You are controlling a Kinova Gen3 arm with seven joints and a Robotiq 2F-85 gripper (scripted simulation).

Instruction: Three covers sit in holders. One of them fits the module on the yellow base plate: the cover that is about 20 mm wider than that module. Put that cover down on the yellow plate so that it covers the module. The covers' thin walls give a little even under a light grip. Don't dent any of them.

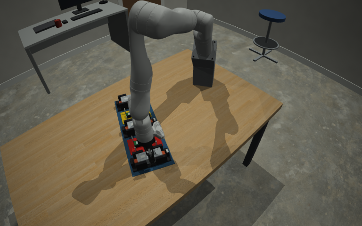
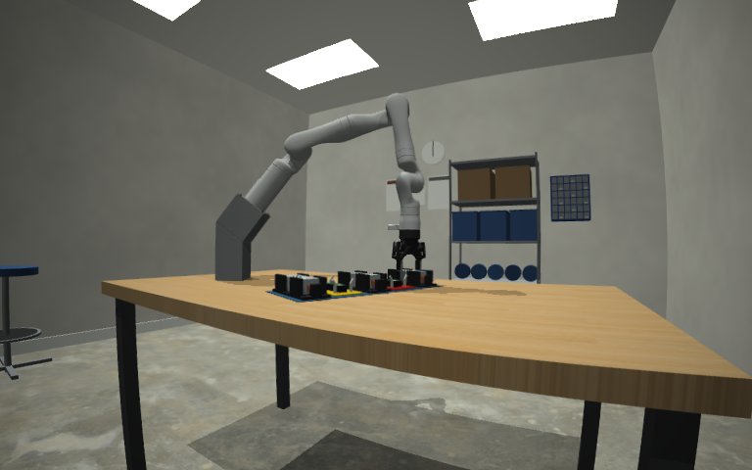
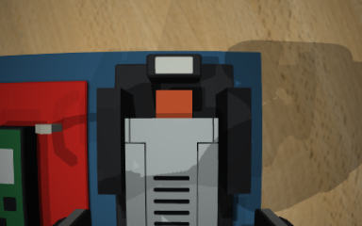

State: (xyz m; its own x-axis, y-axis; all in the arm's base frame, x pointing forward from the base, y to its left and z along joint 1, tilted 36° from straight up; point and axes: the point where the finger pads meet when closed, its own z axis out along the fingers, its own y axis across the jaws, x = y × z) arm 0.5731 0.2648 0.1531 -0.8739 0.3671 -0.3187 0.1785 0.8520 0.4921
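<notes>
A blue mat on the wooden table carries three black holders with grey covers, a yellow plate [image 1: 123,116] and a red plate [image 1: 133,143]. My arm hides most of the yellow plate and its module. My gripper [image 1: 151,156] is open and empty, low over the cover [image 3: 171,169] in the holder at the mat's near end. In the wrist view this slotted grey cover sits in its black holder [image 3: 173,132], with an orange tab [image 3: 173,104] beyond it. My fingertips show at the bottom corners, one on either side of the cover. The side view shows the gripper [image 2: 408,262] just above the holders.
The other two holders stand by the yellow plate [image 1: 129,125] and at the mat's far end [image 1: 123,100]. The red plate with a green module [image 3: 9,174] lies left of the near holder. The arm's grey base [image 1: 203,68] stands at the table's far edge.
</notes>
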